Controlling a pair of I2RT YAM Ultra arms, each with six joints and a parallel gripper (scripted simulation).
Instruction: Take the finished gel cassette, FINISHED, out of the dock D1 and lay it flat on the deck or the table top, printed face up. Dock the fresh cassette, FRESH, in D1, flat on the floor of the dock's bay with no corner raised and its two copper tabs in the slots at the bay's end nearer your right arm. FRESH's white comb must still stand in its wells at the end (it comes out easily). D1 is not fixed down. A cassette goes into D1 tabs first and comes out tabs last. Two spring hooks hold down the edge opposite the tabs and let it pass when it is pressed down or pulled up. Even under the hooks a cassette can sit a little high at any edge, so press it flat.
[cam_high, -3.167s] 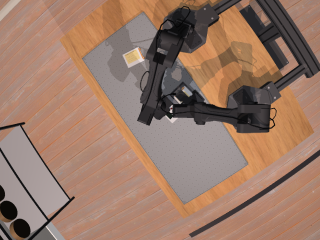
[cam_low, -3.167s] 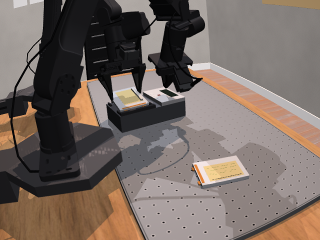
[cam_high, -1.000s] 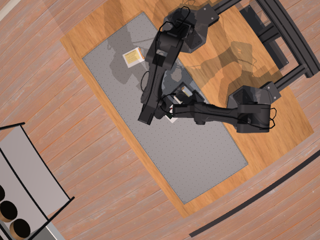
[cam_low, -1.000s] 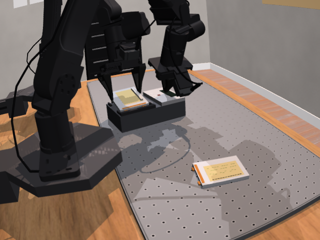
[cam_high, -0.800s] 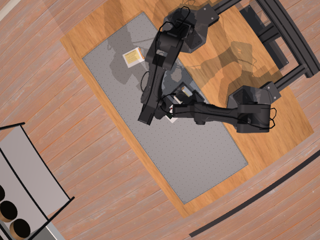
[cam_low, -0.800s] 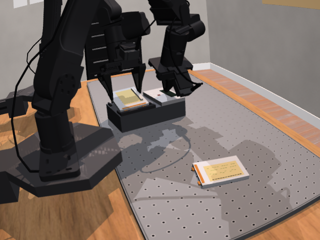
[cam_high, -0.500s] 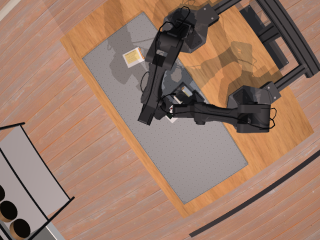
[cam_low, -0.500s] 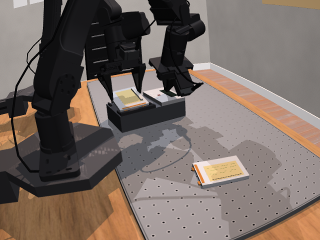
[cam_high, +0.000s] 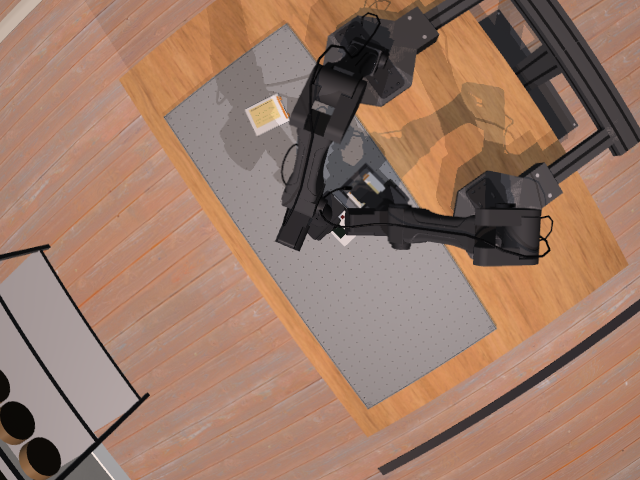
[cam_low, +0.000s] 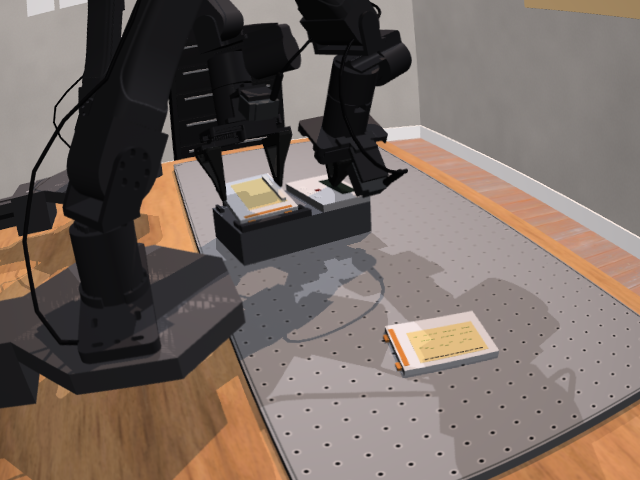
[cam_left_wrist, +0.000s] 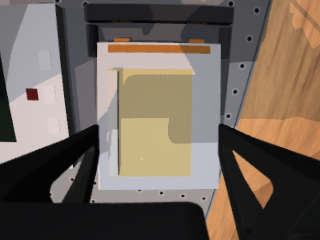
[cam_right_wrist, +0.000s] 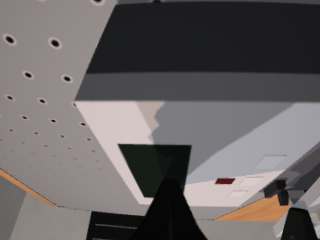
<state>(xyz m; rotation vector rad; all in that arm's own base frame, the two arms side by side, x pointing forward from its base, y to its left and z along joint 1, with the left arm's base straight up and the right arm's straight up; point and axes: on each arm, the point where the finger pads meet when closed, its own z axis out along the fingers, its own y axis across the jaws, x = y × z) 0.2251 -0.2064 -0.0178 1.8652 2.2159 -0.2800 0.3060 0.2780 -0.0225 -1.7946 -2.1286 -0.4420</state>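
Over D1 (cam_high: 366, 169) (cam_low: 305, 235) (cam_left_wrist: 160, 14) (cam_right_wrist: 200, 40), FRESH (cam_high: 373, 181) (cam_low: 258, 198) (cam_left_wrist: 155, 125) between spread left-hand fingers (cam_low: 276, 160).
Right hand (cam_low: 336, 183) (cam_right_wrist: 170, 182) closed, empty, at D1's panel (cam_low: 320, 193) (cam_right_wrist: 220, 135); FINISHED (cam_high: 267, 114) (cam_low: 449, 343) face up beyond D1.

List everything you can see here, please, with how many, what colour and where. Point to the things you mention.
Loose gel plate (cam_high: 266, 114) (cam_low: 445, 341): one, white and yellow, flat on the board
Held gel plate (cam_high: 373, 181) (cam_low: 258, 193) (cam_left_wrist: 156, 100): one, white and yellow, over the holder
Holder (cam_low: 305, 237) (cam_left_wrist: 160, 14) (cam_right_wrist: 200, 40): one, black, on the board
Control panel (cam_low: 310, 192) (cam_left_wrist: 35, 115) (cam_right_wrist: 100, 120): one, white, atop the holder
Board (cam_high: 403, 310) (cam_low: 310, 434) (cam_right_wrist: 30, 55): one, grey, on the table
Table (cam_high: 568, 258) (cam_low: 118, 423) (cam_left_wrist: 285, 75): one, brown, underneath
Drawer cabinet (cam_low: 191, 111): one, black, behind
Floor (cam_high: 206, 310) (cam_low: 568, 217): one, reddish, around the table
Walls (cam_low: 516, 77): two visible, grey, behind
Robot arms: two, black, above the table
Left gripper (cam_low: 252, 192) (cam_left_wrist: 159, 132): one, black, gripping the held plate
Right gripper (cam_right_wrist: 170, 188): one, black, over the panel, closed
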